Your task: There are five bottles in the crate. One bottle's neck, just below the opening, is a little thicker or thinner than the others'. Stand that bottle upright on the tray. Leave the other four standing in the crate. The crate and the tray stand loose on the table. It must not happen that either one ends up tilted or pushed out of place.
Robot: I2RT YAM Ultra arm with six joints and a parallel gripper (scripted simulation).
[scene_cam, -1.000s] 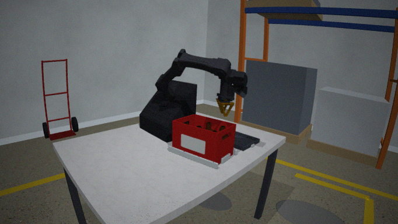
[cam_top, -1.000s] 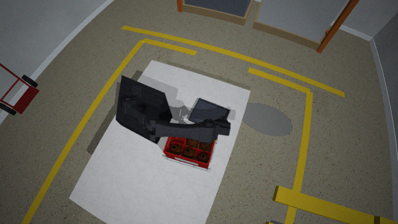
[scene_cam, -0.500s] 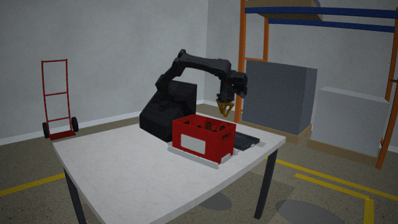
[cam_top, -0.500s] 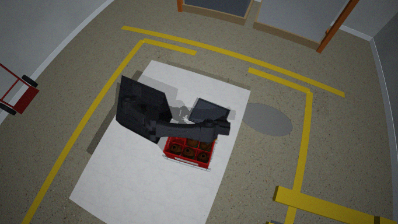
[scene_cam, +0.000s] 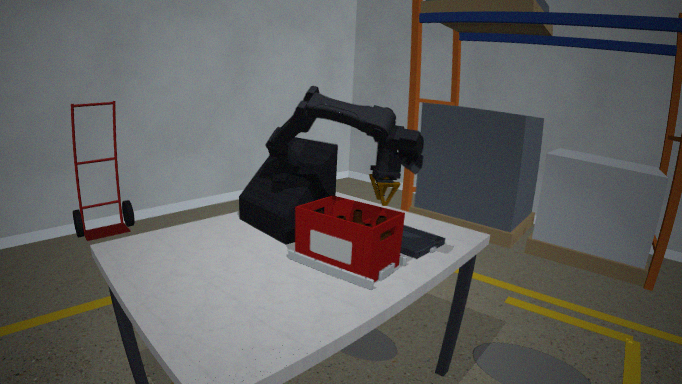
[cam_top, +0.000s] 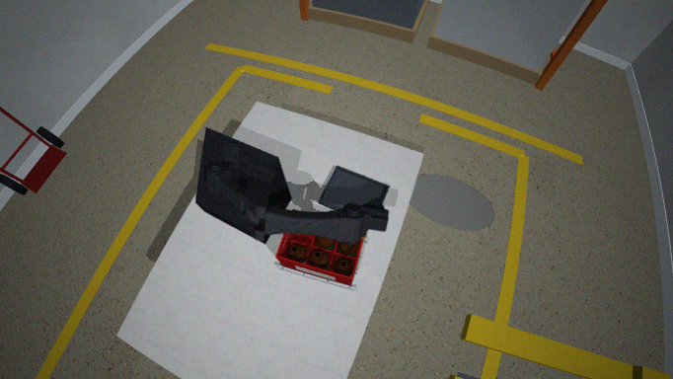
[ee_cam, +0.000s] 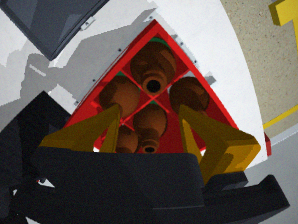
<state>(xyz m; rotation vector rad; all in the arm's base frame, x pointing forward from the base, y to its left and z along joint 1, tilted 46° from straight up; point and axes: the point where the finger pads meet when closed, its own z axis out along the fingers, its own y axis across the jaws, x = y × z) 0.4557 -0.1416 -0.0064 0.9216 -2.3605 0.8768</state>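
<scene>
gripper [ee_cam: 152,137]: hanging above the crate, fingers pointing down, jaws roughly half open with nothing between them

crate [scene_cam: 350,235]: red, sitting right under the jaws; looks like the gripper is over its far edge in the exterior view, well clear of the bottle tops

bottles [ee_cam: 153,84]: brown, all standing in their cells below the jaws. From the wrist cam I can make out about four tops, and one sits pretty much centred in the gap between the fingers, just lower down

odd one out: honestly can't tell which neck is fatter or thinner from here, the necks are too small and we're looking nearly straight down on them

tray [cam_top: 353,189]: dark flat thing on the table, beyond the jaws and off to one side, just next to the crate, nothing on it that I can see

how the bottle will handle: my guess is rigid, smooth and kinda slippery, heavier at the bottom, so it could swing or slide if pinched lightly

where to grab: I'd go for the neck just under the opening, since that's the only part sticking up out of the dividers

watch out: crate and tray are loose, so a crooked pull straight into a divider could drag the whole crate along
</scene>
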